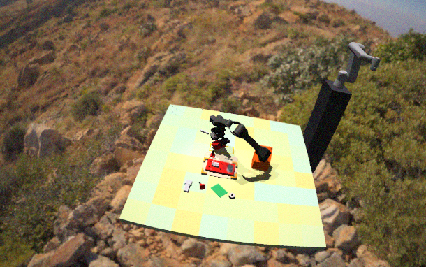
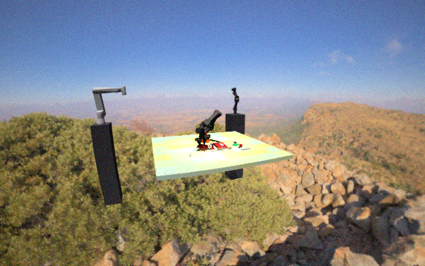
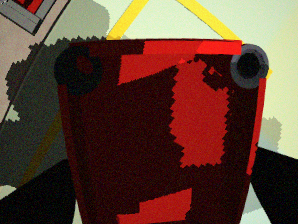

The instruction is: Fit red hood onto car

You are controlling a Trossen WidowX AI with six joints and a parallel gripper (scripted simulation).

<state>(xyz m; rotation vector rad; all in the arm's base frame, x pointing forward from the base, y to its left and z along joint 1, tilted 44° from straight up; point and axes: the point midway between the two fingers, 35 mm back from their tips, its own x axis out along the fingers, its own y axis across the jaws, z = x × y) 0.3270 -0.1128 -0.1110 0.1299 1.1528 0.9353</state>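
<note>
The hood (image 1: pixel 217 145) (image 2: pixel 202 147) (image 3: pixel 200 110) is a red shell with a round dark-ringed hole at each of its two visible corners in the wrist view. My gripper (image 1: pixel 220 142) (image 2: pixel 202 144) (image 3: pixel 164 165) is shut on its two long sides. The hood is over or beside a yellow outline (image 3: pixel 131 17); its exact height is hard to tell. The red car chassis (image 1: pixel 220 167) (image 2: pixel 220 147) sits in its pale jig, in front of the gripper in the top view. The pegs are too small to make out. The hood's near end is cut off in the wrist view.
A small red piece (image 1: pixel 212 154) lies between hood and chassis. Beyond the chassis lie a white piece (image 1: pixel 188 185), a red piece (image 1: pixel 202 186), a green plate (image 1: pixel 219 190) and a wheel (image 1: pixel 232 196). An orange block (image 1: pixel 260 164) is at the arm's base. Other arms stand on pedestals off the table.
</note>
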